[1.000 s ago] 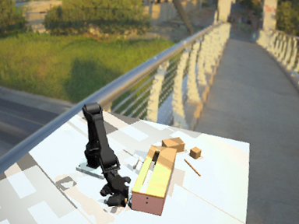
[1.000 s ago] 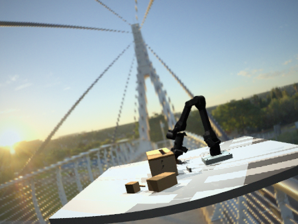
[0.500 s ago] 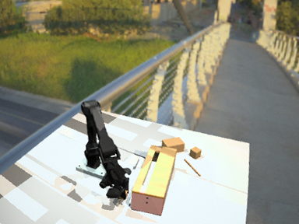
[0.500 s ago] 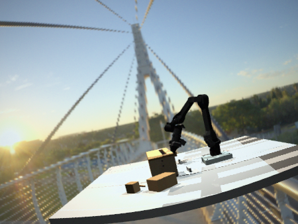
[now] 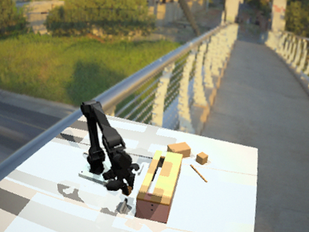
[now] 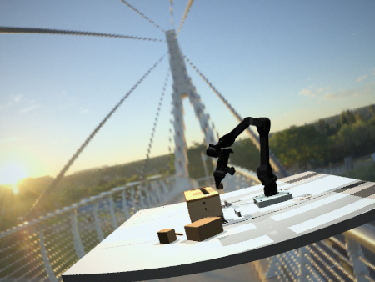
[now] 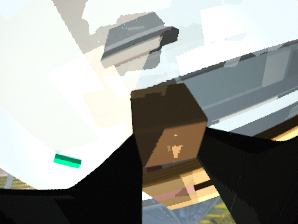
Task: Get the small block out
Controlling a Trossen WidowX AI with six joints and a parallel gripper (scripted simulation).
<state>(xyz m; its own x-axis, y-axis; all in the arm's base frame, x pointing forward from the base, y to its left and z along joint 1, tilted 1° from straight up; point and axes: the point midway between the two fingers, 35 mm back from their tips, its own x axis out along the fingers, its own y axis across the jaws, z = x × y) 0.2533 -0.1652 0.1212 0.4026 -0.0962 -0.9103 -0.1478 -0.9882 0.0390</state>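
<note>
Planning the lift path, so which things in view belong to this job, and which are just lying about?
Job:
gripper, shut on the small block
clear-fronted box, to be left unshoved

Lying about:
larger brown block beyond the box
small brown cube
thin stick
green marker on the table

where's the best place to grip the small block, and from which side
Grip the small block across two opposite flat side faces, coming from above. It is squarish with parallel faces, and the gripper is already shut on it that way, its fingers flanking the sides, beside the box.
</note>
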